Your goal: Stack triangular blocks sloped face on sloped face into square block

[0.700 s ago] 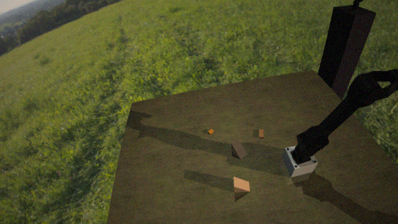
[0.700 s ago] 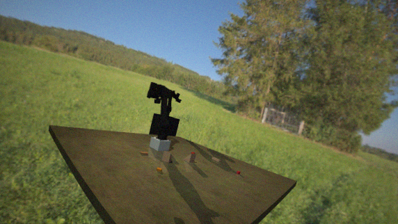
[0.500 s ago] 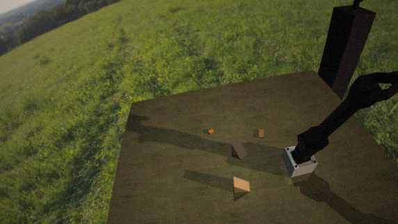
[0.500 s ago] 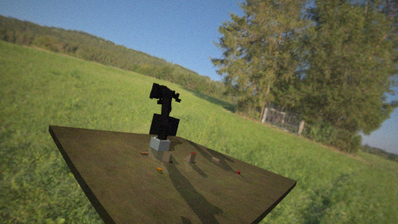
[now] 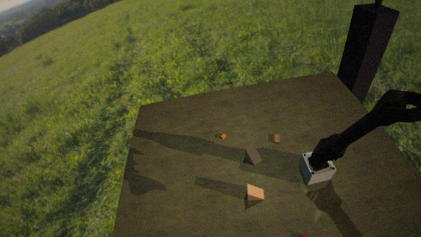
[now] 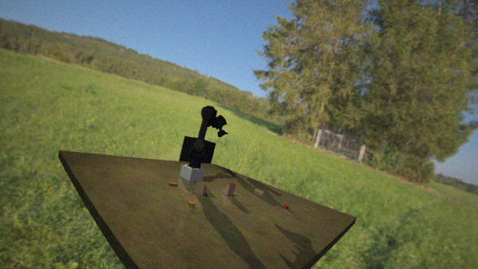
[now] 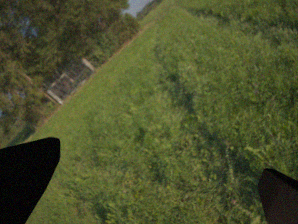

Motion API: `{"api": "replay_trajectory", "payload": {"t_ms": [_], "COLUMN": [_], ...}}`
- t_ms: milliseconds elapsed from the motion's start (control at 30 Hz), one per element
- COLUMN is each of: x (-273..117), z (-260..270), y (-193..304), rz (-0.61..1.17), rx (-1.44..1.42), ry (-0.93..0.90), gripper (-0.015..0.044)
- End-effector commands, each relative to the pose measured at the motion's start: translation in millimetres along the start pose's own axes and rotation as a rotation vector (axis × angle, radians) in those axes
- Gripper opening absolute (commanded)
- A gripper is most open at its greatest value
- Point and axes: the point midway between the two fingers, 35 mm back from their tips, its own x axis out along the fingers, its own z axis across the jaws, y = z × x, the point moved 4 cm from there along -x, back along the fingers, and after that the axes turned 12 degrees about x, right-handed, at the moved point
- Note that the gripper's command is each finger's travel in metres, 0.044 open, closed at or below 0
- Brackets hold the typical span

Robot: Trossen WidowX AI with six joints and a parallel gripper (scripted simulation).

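Two triangular blocks stand apart on the table [image 5: 177, 118] [image 6: 138, 209]. The grey-brown triangular block [image 5: 252, 154] [image 6: 200, 190] is in the arm's shadow. The lighter, tan triangular block [image 5: 255, 193] [image 6: 228, 190] is in the light, its sloped face upward in the top view. My gripper [image 6: 223, 133] [image 7: 162, 165] is open and empty, raised high above the table and clear of both blocks. Its fingers are wide apart in the wrist view, with only grass between them. The gripper is outside the top view.
A small orange piece [image 5: 223, 136] [image 6: 190, 203] and a flat orange-brown piece [image 5: 277, 138] [image 6: 172, 184] lie beyond the grey-brown block. A red piece [image 6: 286, 207] and a tan block [image 6: 259, 191] lie off to the side. Another red piece shows behind the tan triangular block.
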Motion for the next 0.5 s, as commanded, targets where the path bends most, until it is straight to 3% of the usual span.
{"api": "replay_trajectory", "payload": {"t_ms": [0, 233, 467], "x": [36.6, 87.6, 109.3], "z": [-30.1, -87.1, -158.2], "y": [-39.2, -131.5, -227.4], "rz": [-0.043, -0.113, -0.120], "rx": [-0.114, -0.273, -0.386], "ry": [0.101, 0.313, 0.578], "gripper": [0.0440, 0.0440, 0.0440]}}
